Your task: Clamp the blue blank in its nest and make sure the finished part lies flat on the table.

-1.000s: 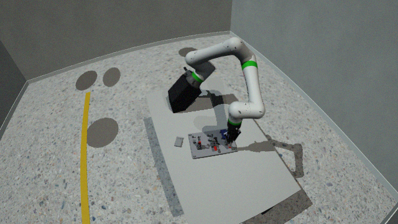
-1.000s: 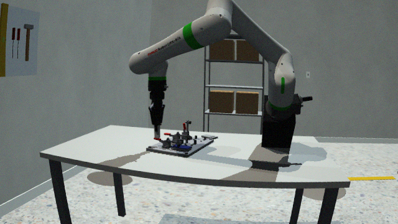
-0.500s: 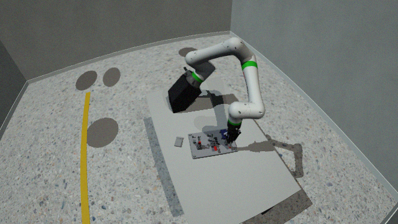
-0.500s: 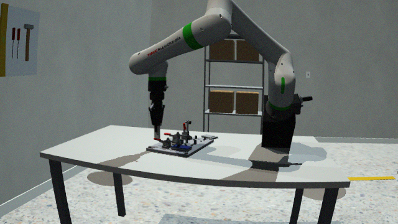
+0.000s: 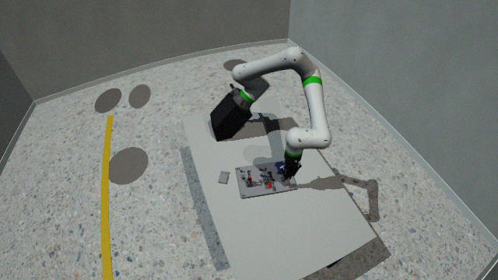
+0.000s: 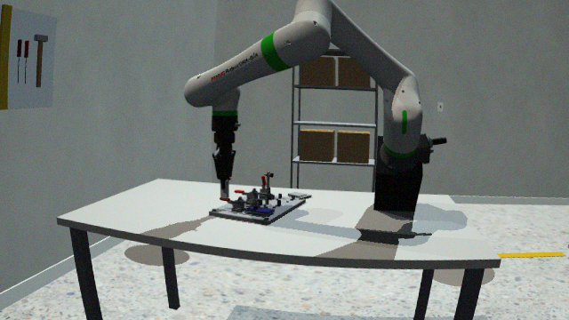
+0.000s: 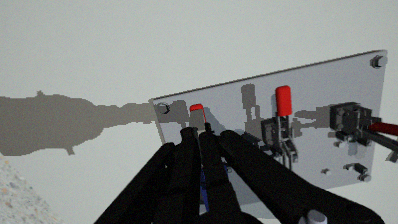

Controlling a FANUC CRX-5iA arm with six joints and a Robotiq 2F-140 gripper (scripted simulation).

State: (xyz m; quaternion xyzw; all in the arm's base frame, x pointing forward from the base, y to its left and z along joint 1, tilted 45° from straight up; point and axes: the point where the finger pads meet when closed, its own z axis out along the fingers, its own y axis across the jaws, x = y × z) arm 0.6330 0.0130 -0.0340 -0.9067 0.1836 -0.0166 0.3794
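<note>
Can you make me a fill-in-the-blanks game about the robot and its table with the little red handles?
1. The gripper has its fingers ____ together, holding nothing.
2. The part lying on the fixture plate by the gripper is coloured ____.
3. The small grey part lies on the table, ____ the fixture plate.
4. The clamp handle that stands upright has a ____ grip.

Missing words: shut; blue; beside; red

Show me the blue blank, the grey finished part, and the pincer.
blue blank [image 5: 278, 166], top view, its exposed corner
finished part [image 5: 223, 177], top view, its upper face
pincer [image 6: 224, 192], exterior view, between its fingertips
</note>
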